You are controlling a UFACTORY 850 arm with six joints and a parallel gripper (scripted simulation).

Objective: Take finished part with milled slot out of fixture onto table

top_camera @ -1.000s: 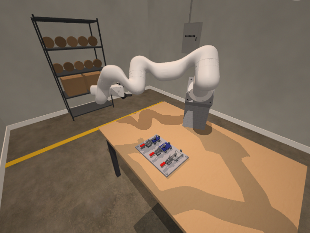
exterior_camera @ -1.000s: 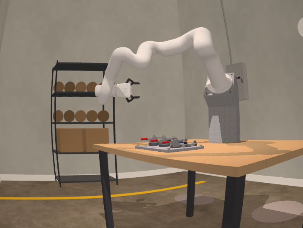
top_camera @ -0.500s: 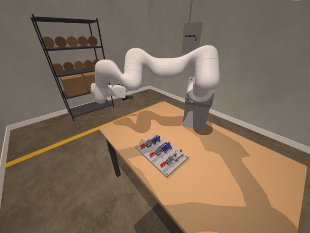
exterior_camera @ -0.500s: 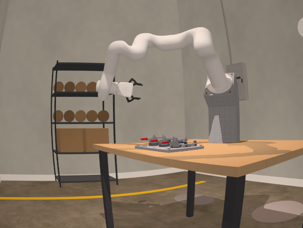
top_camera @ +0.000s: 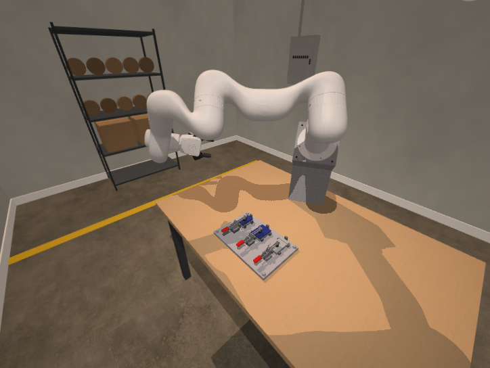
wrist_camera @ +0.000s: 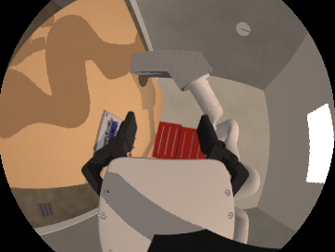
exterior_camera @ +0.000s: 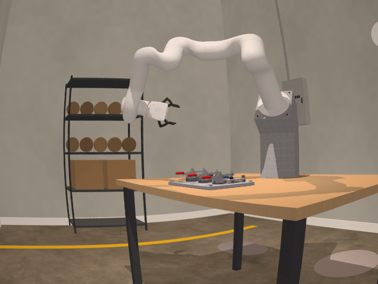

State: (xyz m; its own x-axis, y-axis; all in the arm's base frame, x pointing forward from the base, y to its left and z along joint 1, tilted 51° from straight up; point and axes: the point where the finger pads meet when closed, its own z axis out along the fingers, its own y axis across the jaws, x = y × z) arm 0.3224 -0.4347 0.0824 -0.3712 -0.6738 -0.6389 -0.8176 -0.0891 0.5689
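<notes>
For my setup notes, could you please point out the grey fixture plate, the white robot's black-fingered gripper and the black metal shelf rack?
grey fixture plate (top_camera: 237,247) (exterior_camera: 232,186): top and exterior views, bare plate surface and front edge
black-fingered gripper (exterior_camera: 176,115): exterior view, midway between fingertips
black metal shelf rack (exterior_camera: 103,83): exterior view, top board
</notes>
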